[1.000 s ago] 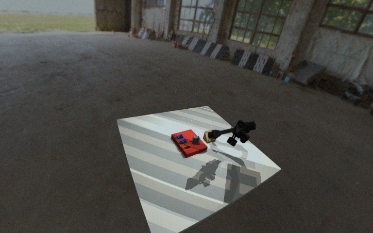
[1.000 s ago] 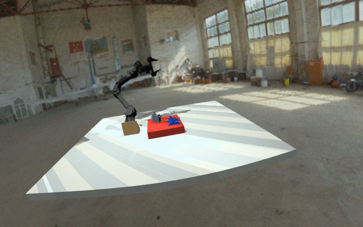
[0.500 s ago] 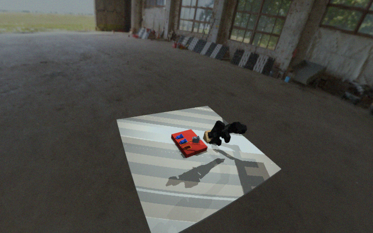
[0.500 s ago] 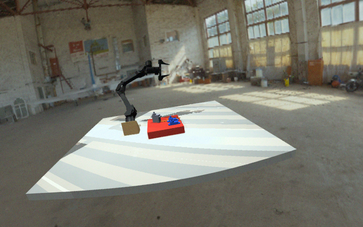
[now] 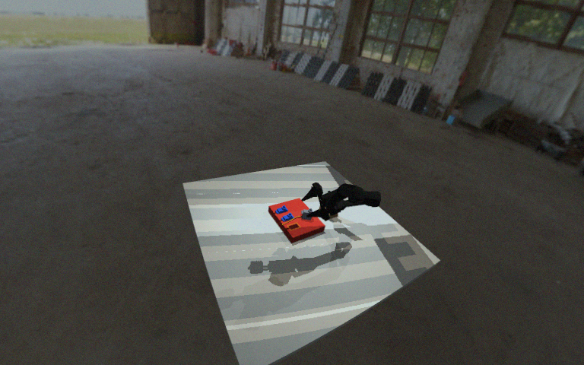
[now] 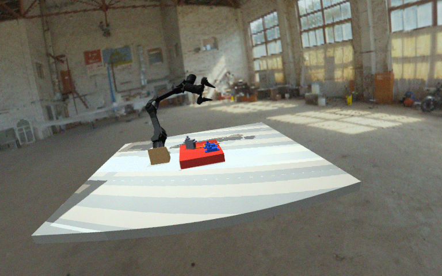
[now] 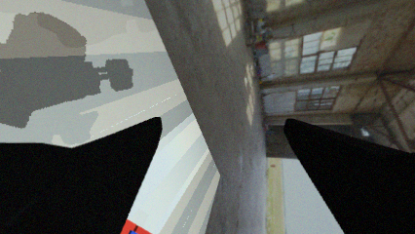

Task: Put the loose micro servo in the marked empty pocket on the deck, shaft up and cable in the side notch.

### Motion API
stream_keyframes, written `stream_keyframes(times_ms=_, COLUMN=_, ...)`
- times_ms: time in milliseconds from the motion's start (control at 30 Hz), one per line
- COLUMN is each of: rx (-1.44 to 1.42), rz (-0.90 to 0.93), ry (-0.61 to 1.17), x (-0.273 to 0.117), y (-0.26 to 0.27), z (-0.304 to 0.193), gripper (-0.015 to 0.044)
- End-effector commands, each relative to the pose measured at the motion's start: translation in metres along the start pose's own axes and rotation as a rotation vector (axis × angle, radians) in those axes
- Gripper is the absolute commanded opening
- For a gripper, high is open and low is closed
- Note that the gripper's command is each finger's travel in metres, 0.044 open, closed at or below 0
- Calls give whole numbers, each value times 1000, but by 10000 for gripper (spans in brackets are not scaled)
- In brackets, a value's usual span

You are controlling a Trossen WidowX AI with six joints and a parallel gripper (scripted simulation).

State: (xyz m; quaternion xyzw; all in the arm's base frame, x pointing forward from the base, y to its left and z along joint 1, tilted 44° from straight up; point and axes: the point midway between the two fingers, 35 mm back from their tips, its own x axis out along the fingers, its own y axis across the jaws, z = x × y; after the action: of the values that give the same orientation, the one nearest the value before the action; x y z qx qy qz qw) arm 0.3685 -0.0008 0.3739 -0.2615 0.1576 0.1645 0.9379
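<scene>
1. Exterior view: hand (image 6: 206,91) is spread wide, nothing between the fingers, touching nothing. It hangs high in the air, well above the red deck (image 6: 201,157), on the end of the black arm (image 6: 158,112).
2. Exterior view: arm rises from a tan base block (image 6: 158,156) that stands on the striped worktop (image 6: 216,191), just beside the deck.
3. Wrist view: two black fingers stand far apart with only background between them; a corner of the red deck (image 7: 131,228) shows at the bottom edge, below the left finger.
4. Grey micro servo (image 6: 190,142) stands upright on the deck, at the end nearest the base block. Apart from the hand, not held.
5. Top view: micro servo (image 5: 306,214) sits near the deck's arm-side edge, partly overlapped by the dark arm; too small to tell whether it sits in a pocket or just on the surface.
6. Top view: two blue servos (image 5: 283,213) are seated in the deck, side by side toward its far end. A dark rectangular pocket (image 5: 294,226) with an orange outline lies at the near corner, apart from the grey servo.
7. Top view: arm's shadow (image 5: 299,264) falls across the worktop in front of the deck.
8. Writing: none readable on the deck, servos or arm. Exterior view shows posters (image 6: 109,57) on the far wall; text too blurred to read.
</scene>
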Motion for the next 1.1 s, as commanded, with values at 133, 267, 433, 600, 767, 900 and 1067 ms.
stream_keyframes(times_ms=133, rx=185, rz=117, ry=196, x=24, y=15, z=-67, gripper=440)
stream_keyframes(times_ms=267, rx=273, rz=166, ry=280, x=30, y=23, z=-95, gripper=440)
stream_keyframes(times_ms=433, rx=387, rz=223, ry=384, x=33, y=35, z=-128, gripper=440)
stream_keyframes(times_ms=600, rx=503, rz=276, ry=487, x=32, y=48, z=-158, gripper=440)
stream_keyframes(times_ms=767, rx=627, rz=328, ry=588, x=28, y=62, z=-186, gripper=440)
stream_keyframes(times_ms=900, rx=728, rz=369, ry=668, x=23, y=73, z=-206, gripper=440)
stream_keyframes(times_ms=1067, rx=859, rz=417, ry=766, x=15, y=88, z=-228, gripper=440)
